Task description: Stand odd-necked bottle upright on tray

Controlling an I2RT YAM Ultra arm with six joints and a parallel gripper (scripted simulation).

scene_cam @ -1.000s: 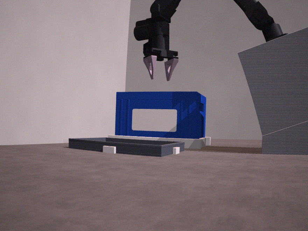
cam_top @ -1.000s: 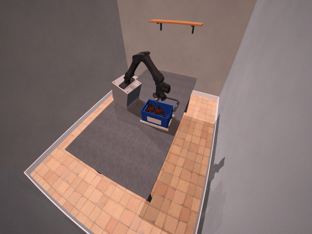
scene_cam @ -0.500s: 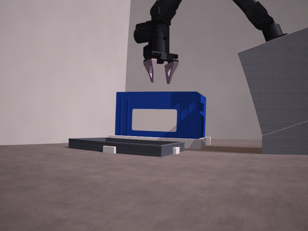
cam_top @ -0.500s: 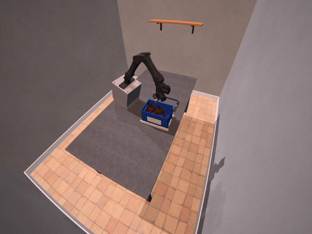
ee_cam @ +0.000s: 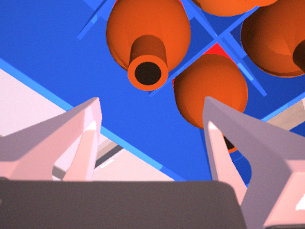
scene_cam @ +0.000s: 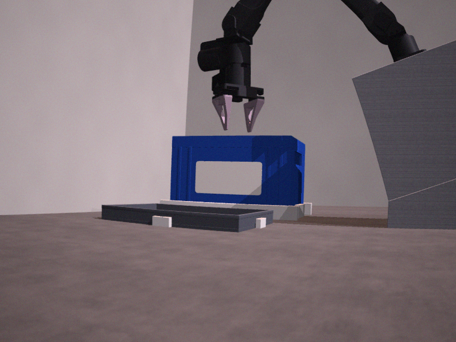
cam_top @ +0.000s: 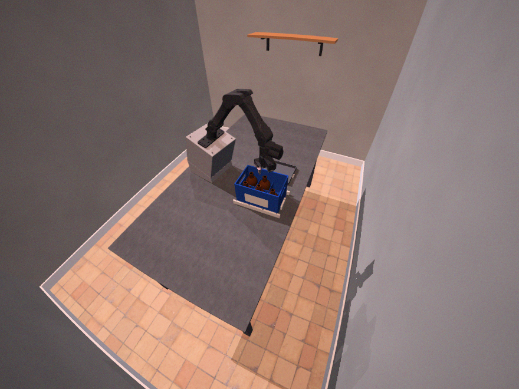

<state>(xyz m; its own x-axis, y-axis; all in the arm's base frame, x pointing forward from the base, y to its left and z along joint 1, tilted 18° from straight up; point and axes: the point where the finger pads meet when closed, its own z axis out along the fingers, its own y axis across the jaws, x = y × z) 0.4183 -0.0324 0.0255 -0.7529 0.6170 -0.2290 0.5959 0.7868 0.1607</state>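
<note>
The blue crate [cam_top: 275, 205] [scene_cam: 213, 152] [ee_cam: 41, 54] holds five brown bottles, standing; the top view shows two rear bottles [cam_top: 252, 179] [cam_top: 264, 183] and three front necks. In the wrist view, one bottle [ee_cam: 149, 23] has its mouth just beyond the gap between my fingertips. A second bottle [ee_cam: 211, 85] is partly hidden by my right-hand finger, its mouth glimpsed through it. I cannot tell which neck differs. My gripper [scene_cam: 237, 130] [ee_cam: 152, 106] is open and empty, pointing down, tips slightly above the crate rim. The dark tray [cam_top: 289, 169] [scene_cam: 189, 218] is empty.
Pale strips [cam_top: 255, 208] lie along the crate's base. Small white blocks [scene_cam: 161, 221] [scene_cam: 260, 223] stand against the tray. The arm's pedestal [cam_top: 210, 155] [scene_cam: 410, 137] is beside the crate. Blue dividers [ee_cam: 216, 38] separate the bottles. An orange shelf [cam_top: 292, 37] is on the wall.
</note>
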